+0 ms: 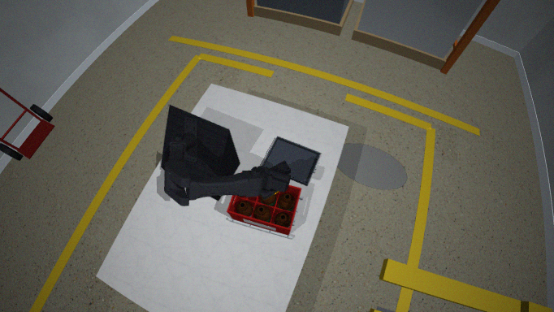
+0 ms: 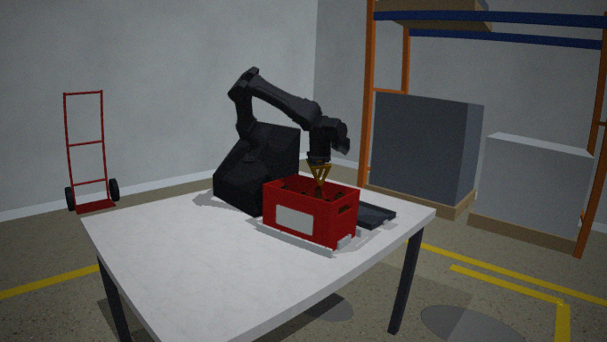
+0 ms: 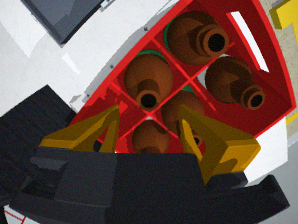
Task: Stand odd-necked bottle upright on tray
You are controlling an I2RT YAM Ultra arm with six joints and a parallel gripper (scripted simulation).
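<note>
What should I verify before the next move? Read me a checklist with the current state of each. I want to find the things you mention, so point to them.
1. Jaws open and free: ok, they stand apart with nothing gripped.
2. Five bottles (image 1: 287,201) (image 2: 319,193) (image 3: 149,75) in the crate (image 1: 282,229) (image 2: 327,227) (image 3: 277,77): ok, all five show.
3. Crate upright on the table (image 1: 183,248) (image 2: 200,249) (image 3: 25,70): ok.
4. Tray (image 1: 299,145) (image 2: 377,218) (image 3: 60,15) ready for a bottle: cannot tell fully; the part in sight is bare.
5. Bottle with the odd neck identified: cannot tell, the necks are too small or partly hidden.
6. Jaws centered on one neck: cannot tell.
</note>
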